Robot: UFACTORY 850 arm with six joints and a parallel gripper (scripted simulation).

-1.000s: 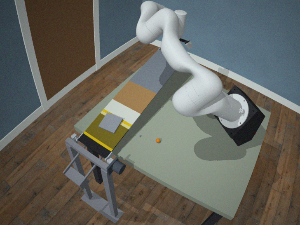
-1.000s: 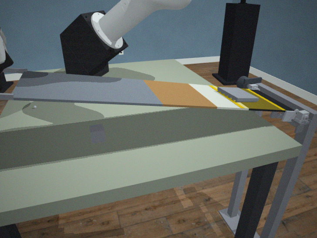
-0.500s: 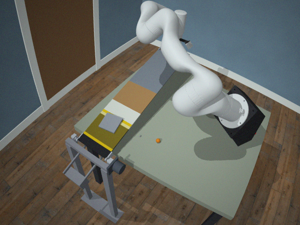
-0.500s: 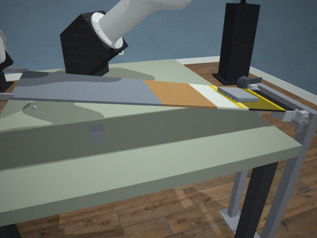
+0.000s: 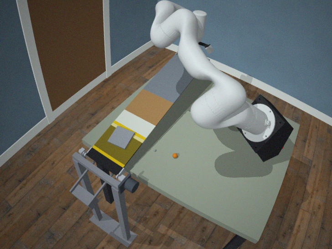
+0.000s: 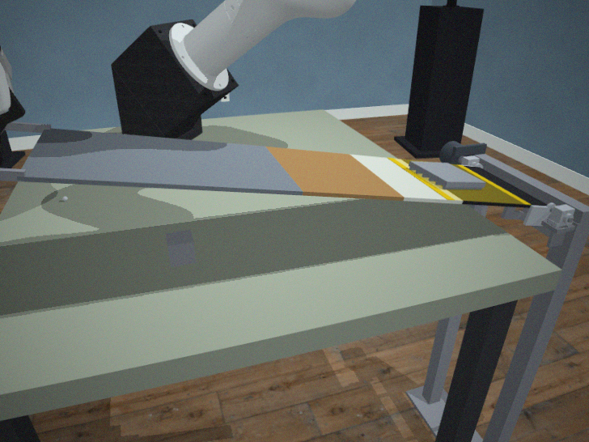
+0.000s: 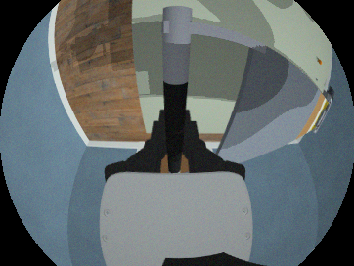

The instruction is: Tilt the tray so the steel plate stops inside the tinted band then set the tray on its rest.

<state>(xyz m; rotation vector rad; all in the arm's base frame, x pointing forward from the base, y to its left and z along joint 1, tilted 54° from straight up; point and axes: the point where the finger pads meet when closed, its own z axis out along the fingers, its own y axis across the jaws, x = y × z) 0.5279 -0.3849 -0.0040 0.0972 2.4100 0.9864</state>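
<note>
Over the pale green worktop (image 5: 209,184) the long tray (image 5: 163,80) sits raised at its far end and sloping down toward the grey stand (image 5: 117,187), where it is pinned at 2 pivots. And look at the steel plate (image 5: 121,137) — it lies flat on the bed down at the low end, most of it on the olive tinted band (image 5: 111,151), but its upper edge reaches over the upper yellow line (image 5: 139,135) and onto the pale strip beside it. Well apart from it runs the lower yellow line (image 5: 107,156), next to the black end of the bed.

Up the slope come the white patch (image 5: 135,123), the tan patch (image 5: 148,106) and the grey patch (image 5: 167,79), partly shadowed by the white arm (image 5: 214,88).

From the wrist, the hand (image 7: 173,152) is clamped narrow on the tray handle (image 7: 175,86) — a dark stem ending in a grey bar that runs off to the tray's edge. Its dark fingers press on both sides of that stem.

On the worktop beside the tray lie a small orange ball (image 5: 174,155) and a tiny grey dot (image 5: 154,150), both apart from the tray. The black base block (image 5: 278,139) carries the arm at the far corner.
</note>
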